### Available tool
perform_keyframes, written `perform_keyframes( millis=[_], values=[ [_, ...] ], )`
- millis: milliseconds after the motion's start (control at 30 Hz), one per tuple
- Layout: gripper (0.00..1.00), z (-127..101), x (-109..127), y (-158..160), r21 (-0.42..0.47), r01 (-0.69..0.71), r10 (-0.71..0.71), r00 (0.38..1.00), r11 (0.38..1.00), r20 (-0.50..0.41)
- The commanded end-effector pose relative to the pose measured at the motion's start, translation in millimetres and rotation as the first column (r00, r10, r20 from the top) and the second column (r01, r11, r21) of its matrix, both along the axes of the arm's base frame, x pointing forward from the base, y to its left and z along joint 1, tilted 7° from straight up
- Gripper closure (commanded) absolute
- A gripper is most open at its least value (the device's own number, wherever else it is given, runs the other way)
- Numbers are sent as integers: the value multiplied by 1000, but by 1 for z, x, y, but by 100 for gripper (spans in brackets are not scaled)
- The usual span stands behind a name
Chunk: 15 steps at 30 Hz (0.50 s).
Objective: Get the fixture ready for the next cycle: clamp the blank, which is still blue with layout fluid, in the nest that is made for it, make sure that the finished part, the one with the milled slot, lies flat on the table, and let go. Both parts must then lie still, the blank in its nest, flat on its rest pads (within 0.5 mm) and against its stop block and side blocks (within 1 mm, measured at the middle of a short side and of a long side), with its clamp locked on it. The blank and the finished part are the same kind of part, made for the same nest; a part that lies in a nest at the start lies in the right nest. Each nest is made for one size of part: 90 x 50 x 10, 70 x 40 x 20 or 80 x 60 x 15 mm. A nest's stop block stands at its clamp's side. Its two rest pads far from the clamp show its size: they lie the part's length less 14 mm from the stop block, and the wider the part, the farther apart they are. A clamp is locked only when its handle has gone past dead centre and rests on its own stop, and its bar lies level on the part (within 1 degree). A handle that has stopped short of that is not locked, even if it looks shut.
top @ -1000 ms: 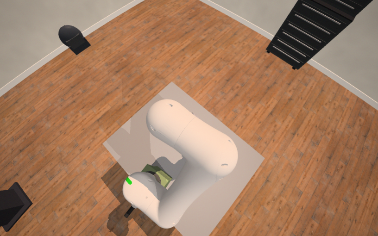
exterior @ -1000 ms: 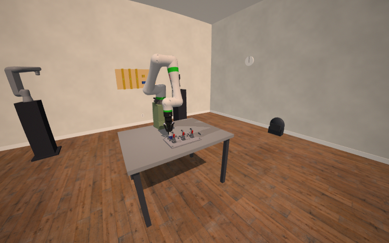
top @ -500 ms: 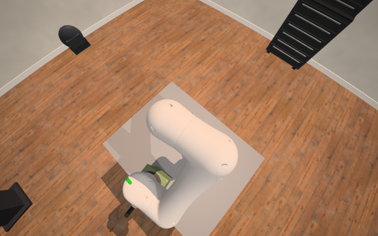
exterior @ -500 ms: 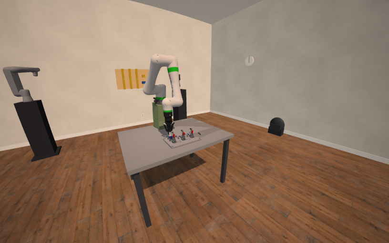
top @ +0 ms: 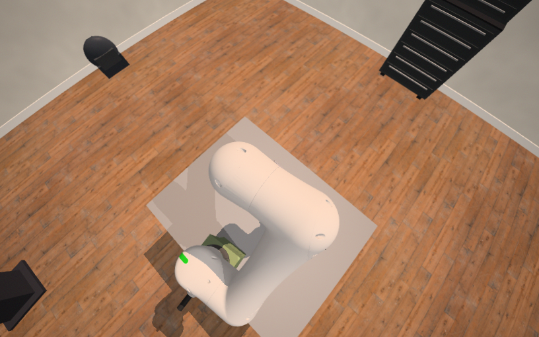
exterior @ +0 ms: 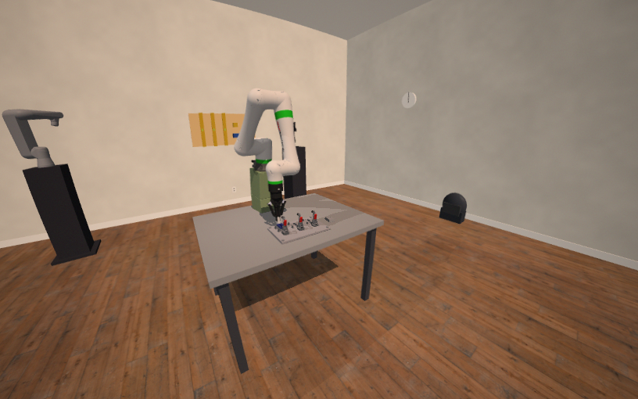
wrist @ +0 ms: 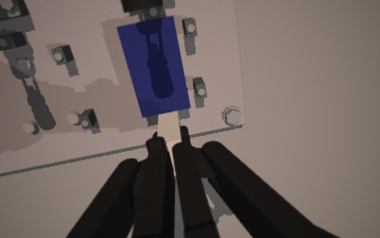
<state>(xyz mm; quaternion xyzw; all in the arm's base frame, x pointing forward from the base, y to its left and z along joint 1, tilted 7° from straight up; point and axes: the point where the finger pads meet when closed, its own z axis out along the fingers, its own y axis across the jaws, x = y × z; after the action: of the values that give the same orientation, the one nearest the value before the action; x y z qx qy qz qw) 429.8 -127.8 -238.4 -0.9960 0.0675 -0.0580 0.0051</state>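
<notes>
In the wrist view the blue blank (wrist: pixel 153 66) lies in a nest at the right end of the grey fixture plate (wrist: pixel 117 80). Two side blocks (wrist: pixel 199 87) stand along its right long side. A dark clamp part (wrist: pixel 142 6) sits at its far short end, and a dark shadow falls on its top. My gripper (wrist: pixel 170 118) is shut and empty, its fingertips just off the blank's near short end; I cannot tell if they touch it. In the exterior view the gripper (exterior: pixel 278 217) stands over the plate's left end. The top view shows only the arm (top: pixel 254 222), which hides the fixture.
The neighbouring nest's pads (wrist: pixel 61 54) and clamp (wrist: pixel 21 66) lie to the left. Two clamps with red handles (exterior: pixel 306 218) stand upright on the plate. A small dark piece (exterior: pixel 327 218) lies on the table right of the plate, too small to identify. The plate's front edge is under my fingers.
</notes>
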Motion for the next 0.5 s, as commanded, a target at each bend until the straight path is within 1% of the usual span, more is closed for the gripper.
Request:
perform_keyframes(
  millis=[0, 200, 467],
  values=[
    [100, 0, 0, 0, 0, 0, 0, 1000, 1000, 1],
    [100, -1, -11, 1, 0, 0, 0, 1000, 1000, 1],
    [100, -2, -19, 3, 0, 0, 0, 1000, 1000, 1]
  ],
)
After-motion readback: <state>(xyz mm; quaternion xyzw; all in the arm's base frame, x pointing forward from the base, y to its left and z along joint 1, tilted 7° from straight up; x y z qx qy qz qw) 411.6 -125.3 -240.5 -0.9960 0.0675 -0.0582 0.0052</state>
